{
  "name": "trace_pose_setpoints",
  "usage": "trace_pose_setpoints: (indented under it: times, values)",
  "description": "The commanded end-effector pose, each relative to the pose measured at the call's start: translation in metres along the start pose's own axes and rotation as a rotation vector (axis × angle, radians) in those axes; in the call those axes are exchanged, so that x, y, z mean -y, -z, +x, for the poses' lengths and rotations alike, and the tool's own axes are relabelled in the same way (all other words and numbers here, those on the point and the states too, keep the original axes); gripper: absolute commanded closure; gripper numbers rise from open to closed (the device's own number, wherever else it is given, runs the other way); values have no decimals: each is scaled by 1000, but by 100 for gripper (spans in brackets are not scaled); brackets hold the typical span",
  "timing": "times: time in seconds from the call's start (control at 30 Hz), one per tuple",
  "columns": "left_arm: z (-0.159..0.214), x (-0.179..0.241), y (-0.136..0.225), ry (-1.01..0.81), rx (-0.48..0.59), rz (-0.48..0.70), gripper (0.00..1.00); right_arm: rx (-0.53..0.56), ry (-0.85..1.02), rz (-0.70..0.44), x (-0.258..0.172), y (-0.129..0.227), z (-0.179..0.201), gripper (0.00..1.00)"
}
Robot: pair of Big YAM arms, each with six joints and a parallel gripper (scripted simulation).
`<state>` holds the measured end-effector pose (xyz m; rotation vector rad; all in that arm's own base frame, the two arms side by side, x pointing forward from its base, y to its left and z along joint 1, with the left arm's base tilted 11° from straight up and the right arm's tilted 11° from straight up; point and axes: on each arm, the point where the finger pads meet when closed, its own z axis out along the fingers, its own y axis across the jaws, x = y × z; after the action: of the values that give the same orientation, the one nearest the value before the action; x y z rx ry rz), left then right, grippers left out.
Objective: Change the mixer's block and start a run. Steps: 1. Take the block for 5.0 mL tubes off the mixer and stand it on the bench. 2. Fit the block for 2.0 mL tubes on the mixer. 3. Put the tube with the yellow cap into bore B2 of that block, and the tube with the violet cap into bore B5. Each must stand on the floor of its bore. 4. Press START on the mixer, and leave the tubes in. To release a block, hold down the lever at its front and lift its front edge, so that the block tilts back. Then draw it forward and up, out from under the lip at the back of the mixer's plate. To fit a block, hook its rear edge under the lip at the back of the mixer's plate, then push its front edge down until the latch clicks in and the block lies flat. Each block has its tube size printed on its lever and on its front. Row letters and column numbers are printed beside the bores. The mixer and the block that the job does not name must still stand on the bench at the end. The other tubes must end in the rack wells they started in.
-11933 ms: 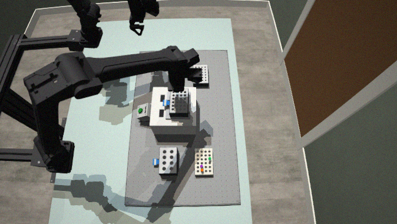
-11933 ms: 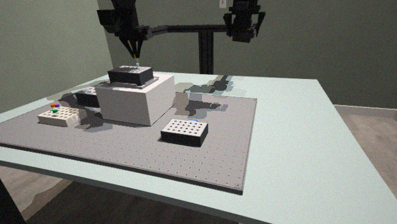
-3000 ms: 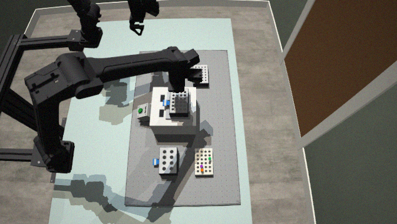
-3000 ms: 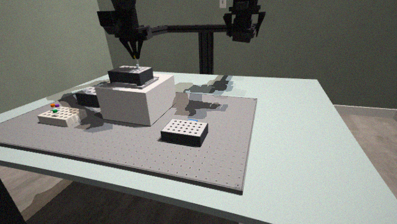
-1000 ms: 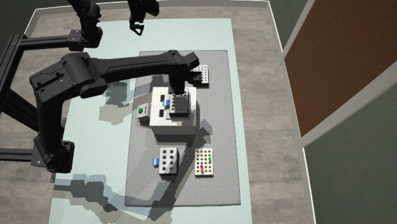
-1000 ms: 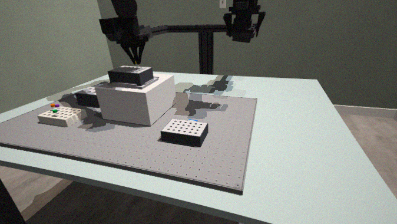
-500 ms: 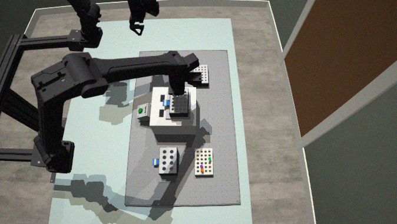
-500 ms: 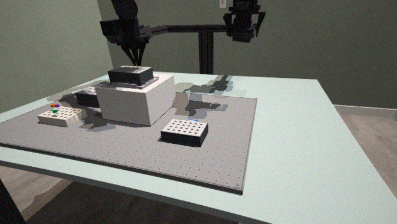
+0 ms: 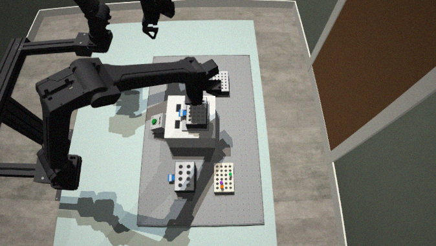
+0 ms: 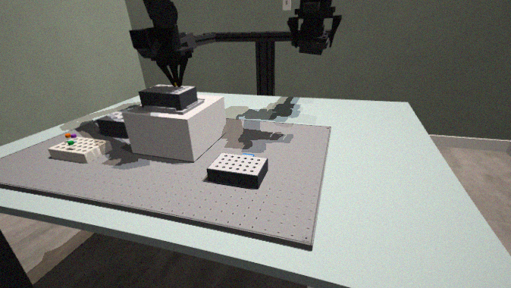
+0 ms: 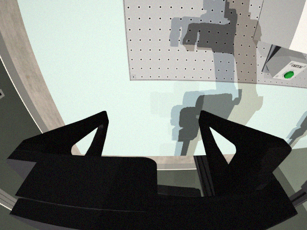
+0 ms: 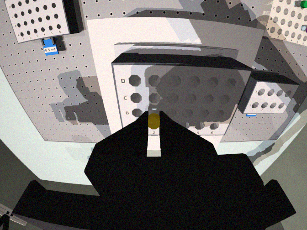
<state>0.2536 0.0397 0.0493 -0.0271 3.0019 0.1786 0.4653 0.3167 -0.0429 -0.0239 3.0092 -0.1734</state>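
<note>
Right gripper (image 9: 195,103) (image 10: 177,86) (image 12: 154,114) pinches the yellow-capped tube (image 10: 175,84) (image 12: 154,121) by its cap over column 2 of the mixer block (image 9: 197,114) (image 10: 167,98) (image 12: 181,96) — likely light, stiff, slippery-walled, so keep the cap grip — left jaws wide.

Seen from the top, one block (image 9: 197,116) (image 10: 163,99) (image 12: 166,68) is on the mixer (image 9: 174,133) (image 10: 163,133) (image 11: 301,32) (image 12: 99,44). From the mixer, the 0.5 mL block (image 9: 225,82) (image 10: 238,167) (image 12: 39,19) stands at one o'clock, the rack (image 9: 224,191) (image 10: 68,154) (image 12: 282,37) at five, the eight-bore block (image 9: 184,176) (image 10: 112,127) (image 12: 270,99) at six.
</note>
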Motion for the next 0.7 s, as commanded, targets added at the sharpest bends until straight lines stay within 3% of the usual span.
trace_pose_setpoints:
  times: [0.0, 0.53, 0.57, 0.67]
  values:
    - [-13, -3, 6, 3, 23, 3, 0, -3, 4, 1, 1, -14, -4, 91]
    - [-12, -3, 6, 2, 20, 3, 0, -7, 4, 4, 2, -21, -2, 91]
    - [-12, -3, 6, 2, 20, 2, 0, -7, 4, 4, 2, -21, -2, 64]
    - [-12, -3, 6, 2, 20, 2, 0, -7, 4, 4, 2, -21, -2, 64]
